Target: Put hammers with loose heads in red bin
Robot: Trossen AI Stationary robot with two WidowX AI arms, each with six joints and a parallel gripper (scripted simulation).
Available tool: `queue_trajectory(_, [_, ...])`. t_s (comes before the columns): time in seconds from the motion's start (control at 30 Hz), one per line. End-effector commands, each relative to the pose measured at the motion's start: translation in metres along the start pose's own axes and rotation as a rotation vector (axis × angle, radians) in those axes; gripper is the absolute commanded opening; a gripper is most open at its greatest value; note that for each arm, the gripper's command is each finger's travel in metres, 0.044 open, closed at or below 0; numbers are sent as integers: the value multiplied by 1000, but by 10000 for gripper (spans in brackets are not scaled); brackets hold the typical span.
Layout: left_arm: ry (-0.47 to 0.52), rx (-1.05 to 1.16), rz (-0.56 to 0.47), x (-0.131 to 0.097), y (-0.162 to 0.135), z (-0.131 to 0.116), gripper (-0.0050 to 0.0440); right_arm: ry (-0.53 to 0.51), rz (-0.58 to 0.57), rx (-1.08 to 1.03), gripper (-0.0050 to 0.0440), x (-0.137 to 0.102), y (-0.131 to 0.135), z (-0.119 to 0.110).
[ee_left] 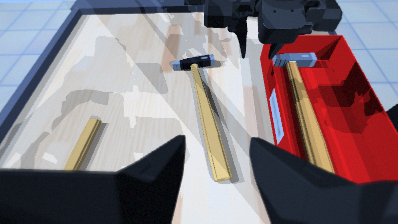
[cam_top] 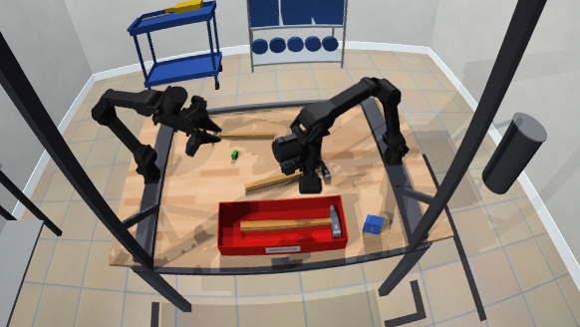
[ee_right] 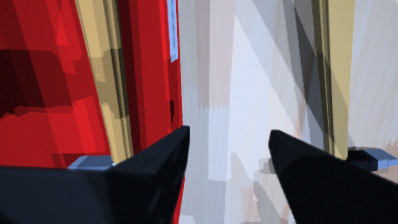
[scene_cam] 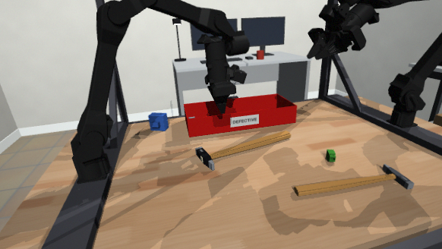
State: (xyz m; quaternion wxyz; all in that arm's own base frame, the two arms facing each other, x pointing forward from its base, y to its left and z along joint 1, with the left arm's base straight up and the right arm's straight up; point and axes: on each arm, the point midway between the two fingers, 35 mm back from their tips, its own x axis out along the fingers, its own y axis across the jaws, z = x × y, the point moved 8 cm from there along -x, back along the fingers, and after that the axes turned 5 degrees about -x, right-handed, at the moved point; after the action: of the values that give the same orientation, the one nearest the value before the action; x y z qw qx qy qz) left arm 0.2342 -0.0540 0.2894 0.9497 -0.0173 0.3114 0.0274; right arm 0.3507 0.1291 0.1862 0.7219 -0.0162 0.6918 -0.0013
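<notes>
One hammer (cam_top: 279, 225) (ee_left: 305, 112) (ee_right: 107, 75) lies inside the red bin (cam_top: 234, 245) (scene_cam: 209, 128), its grey head at one end. The middle hammer (cam_top: 261, 185) (scene_cam: 252, 146) (ee_left: 204, 110) (ee_right: 340, 75), with a black and grey head, lies on the table beside the bin. The third hammer (cam_top: 249, 136) (scene_cam: 345, 184) (ee_left: 85, 141) lies farther off, its head hidden in the top view. My left gripper (cam_top: 219, 135) (ee_left: 217, 143) is partly open and empty, raised above the table. My right gripper (scene_cam: 222, 111) (ee_left: 256, 57) (ee_right: 229, 135) is open and empty, above the gap between bin and middle hammer.
A green block (cam_top: 234, 155) (scene_cam: 331, 156) lies between the two table hammers. A blue block (cam_top: 373, 224) (scene_cam: 158, 121) stands beyond the bin's head end. Dark frame posts and rails border the table.
</notes>
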Motion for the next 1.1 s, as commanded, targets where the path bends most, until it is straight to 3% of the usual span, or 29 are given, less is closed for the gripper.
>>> queue_trajectory(0.0, [8, -75, 105, -2, 20, -5, 173, -72, 21, -8, 216, -7, -29, 4])
queue_trajectory(0.3, [106, -240, 488, 6, 75, -29, 173, -102, 12, 10, 216, 27, -124, 24])
queue_trajectory(0.5, [194, -331, 713, 8, 111, -45, 173, -167, 4, 23, 216, 37, -192, 42])
queue_trajectory(0.57, [194, -331, 713, 8, 111, -45, 173, -167, 4, 23, 216, 37, -192, 42])
queue_trajectory(0.73, [256, -507, 791, 21, 146, -49, 173, -212, -6, 36, 216, 54, -263, 56])
queue_trajectory(0.83, [282, -618, 800, 33, 167, -51, 173, -231, -10, 41, 216, 61, -293, 60])
queue_trajectory(1.07, [391, -863, 780, 65, 214, -64, 173, -242, -12, 45, 216, 67, -315, 64])
